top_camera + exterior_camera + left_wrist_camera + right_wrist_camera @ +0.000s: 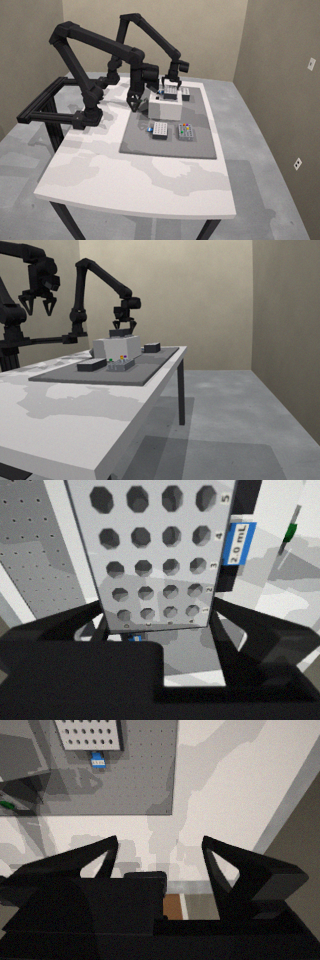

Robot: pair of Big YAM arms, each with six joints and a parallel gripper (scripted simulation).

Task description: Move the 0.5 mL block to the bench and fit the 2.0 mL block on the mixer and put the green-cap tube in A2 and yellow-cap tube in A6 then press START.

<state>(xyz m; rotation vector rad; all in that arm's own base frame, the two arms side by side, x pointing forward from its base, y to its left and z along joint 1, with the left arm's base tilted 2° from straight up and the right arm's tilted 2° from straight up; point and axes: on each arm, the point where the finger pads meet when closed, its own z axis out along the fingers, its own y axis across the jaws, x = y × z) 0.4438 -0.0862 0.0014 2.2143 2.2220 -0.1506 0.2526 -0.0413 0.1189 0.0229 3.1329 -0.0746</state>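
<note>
Okay, clock directions as in the top view, left to right. Right gripper [134, 105] [40, 315] [160, 838]: fully open, nothing held, at 9 o'clock from the mixer [165, 109] [116, 348]. Near perforated block [160, 129] [91, 364] [92, 734]: on the mat at 6 o'clock from mixer, blue lever [149, 129] [98, 760] pointing 9; size print too small to tell. 2.0 mL block [170, 92] [119, 333] [160, 550]: on top of mixer, open bores; latching can't be told. Left gripper [170, 88] [124, 330] [159, 601]: fully open, fingers astride that block's column-1 end, gripping nothing. Far perforated block [185, 93] [151, 347]: mat, 1 o'clock from mixer. Tube rack [185, 132] [120, 365]: 5 o'clock; contains green-capped tube [181, 132] [110, 359] at its 9, orange-capped tube [184, 124] and purple-capped tube [187, 124] [125, 356] near 12, yellow-capped tube [187, 128] [121, 358] at 1.
</note>
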